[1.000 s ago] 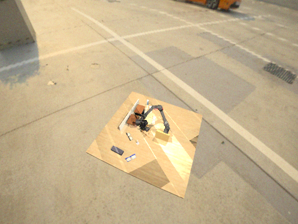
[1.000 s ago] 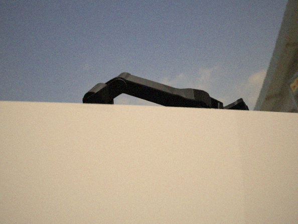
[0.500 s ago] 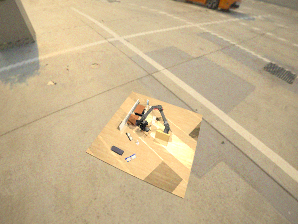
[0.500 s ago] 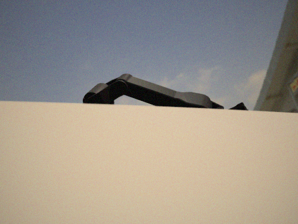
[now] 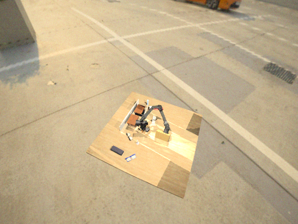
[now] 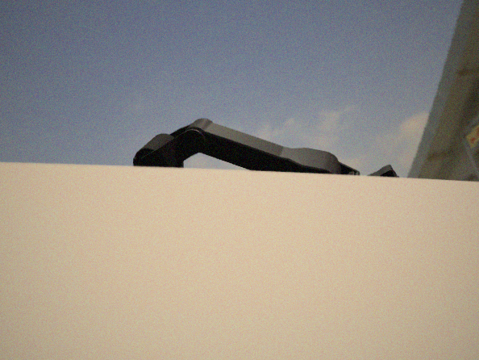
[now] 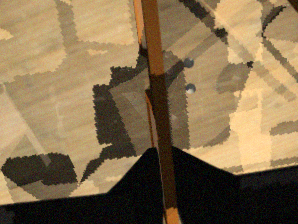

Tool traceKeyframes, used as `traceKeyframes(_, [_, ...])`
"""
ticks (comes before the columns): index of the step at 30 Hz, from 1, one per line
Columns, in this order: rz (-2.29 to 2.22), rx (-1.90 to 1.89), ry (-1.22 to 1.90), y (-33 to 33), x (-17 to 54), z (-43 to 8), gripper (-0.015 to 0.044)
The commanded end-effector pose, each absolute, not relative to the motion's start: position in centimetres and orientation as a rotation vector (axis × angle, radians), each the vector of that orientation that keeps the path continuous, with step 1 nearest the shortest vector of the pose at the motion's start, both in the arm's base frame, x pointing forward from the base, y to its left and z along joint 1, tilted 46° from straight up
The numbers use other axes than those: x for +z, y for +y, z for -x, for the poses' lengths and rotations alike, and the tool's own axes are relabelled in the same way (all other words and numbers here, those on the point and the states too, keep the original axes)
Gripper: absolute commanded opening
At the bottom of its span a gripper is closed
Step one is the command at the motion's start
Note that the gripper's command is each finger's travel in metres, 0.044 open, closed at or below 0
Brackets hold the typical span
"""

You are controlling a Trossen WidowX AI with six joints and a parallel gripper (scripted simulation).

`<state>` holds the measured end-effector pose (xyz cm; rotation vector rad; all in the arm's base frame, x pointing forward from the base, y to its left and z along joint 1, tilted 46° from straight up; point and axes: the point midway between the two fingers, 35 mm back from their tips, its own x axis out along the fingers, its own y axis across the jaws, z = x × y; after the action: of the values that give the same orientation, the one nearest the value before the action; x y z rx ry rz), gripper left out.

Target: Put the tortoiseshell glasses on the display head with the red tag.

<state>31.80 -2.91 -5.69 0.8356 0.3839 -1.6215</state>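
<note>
The tortoiseshell glasses (image 7: 155, 50) show large in the wrist view, their orange-brown frame nearly edge-on and running from the top down between the fingertips. My gripper (image 7: 160, 155) (image 5: 144, 128) is shut on this frame; its black fingers meet around it. Two small round grey parts (image 7: 189, 75) show beside the frame. In the top view the gripper is low over the middle of the table; the glasses at it are too small to make out. I cannot make out the display heads or the red tag for certain. The exterior view shows only part of the arm behind a pale wall.
Two brown blocks (image 5: 133, 120) (image 5: 139, 109) stand beside a long white strip (image 5: 125, 120). Dark-framed glasses (image 5: 129, 136), blue glasses (image 5: 130, 157) and a dark case (image 5: 117, 150) lie on the table (image 5: 148, 168). A yellow block (image 5: 162, 135) is by the arm's base.
</note>
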Motion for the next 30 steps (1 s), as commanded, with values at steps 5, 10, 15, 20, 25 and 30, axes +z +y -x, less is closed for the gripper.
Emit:
traceKeyframes(5, [-0.836,-1.622,0.384,-2.8,-5.6,-31.8,0.0])
traceKeyframes(10, [-0.838,-1.62,0.388,-1.2,-4.2,-32.2,0.0])
traceKeyframes(15, [-0.839,-1.619,0.39,1.4,-1.9,-32.4,0.0])
traceKeyframes(20, [-0.837,-1.62,0.389,3.7,0.1,-32.5,0.0])
traceKeyframes(25, [-0.835,-1.62,0.388,4.8,1.1,-32.6,0.0])
traceKeyframes(30, [-0.791,-1.599,0.438,5.5,0.6,-32.8,0.0])
